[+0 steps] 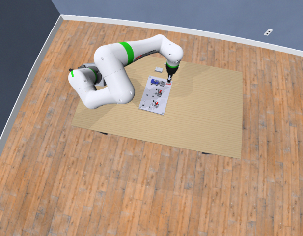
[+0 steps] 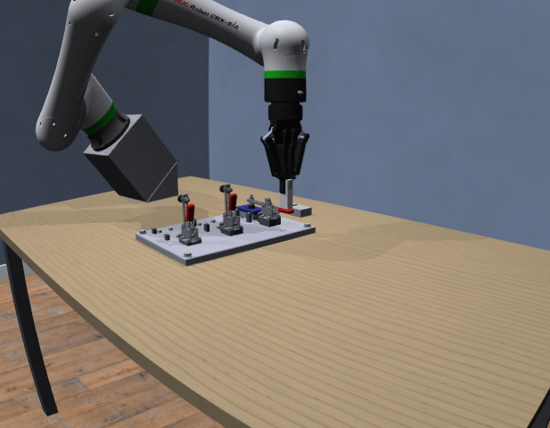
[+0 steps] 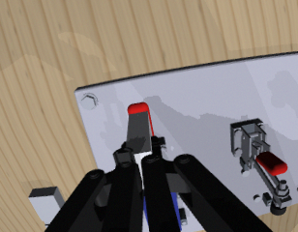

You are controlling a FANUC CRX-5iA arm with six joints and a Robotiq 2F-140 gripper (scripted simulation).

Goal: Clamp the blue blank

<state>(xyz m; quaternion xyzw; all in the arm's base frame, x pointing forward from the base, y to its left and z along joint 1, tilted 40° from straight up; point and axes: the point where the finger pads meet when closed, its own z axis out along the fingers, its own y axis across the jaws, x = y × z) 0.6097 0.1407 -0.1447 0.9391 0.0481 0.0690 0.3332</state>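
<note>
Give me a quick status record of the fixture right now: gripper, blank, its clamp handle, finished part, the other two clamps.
gripper: shut, holding nothing, fingertips pressing down at the red handle
blank: blue, in the nest at the plate's far end
red handle: lying low and flat; lock cannot be confirmed
finished part: grey, lying on the table beyond the plate
other clamps: red handles standing upright, nests without parts

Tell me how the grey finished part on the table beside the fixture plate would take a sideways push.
The finished part is a low, flat-sided block lying on a broad face, so it would probably slide, not tip or roll. It looks like rigid grey metal, likely heavy for its size.
</note>
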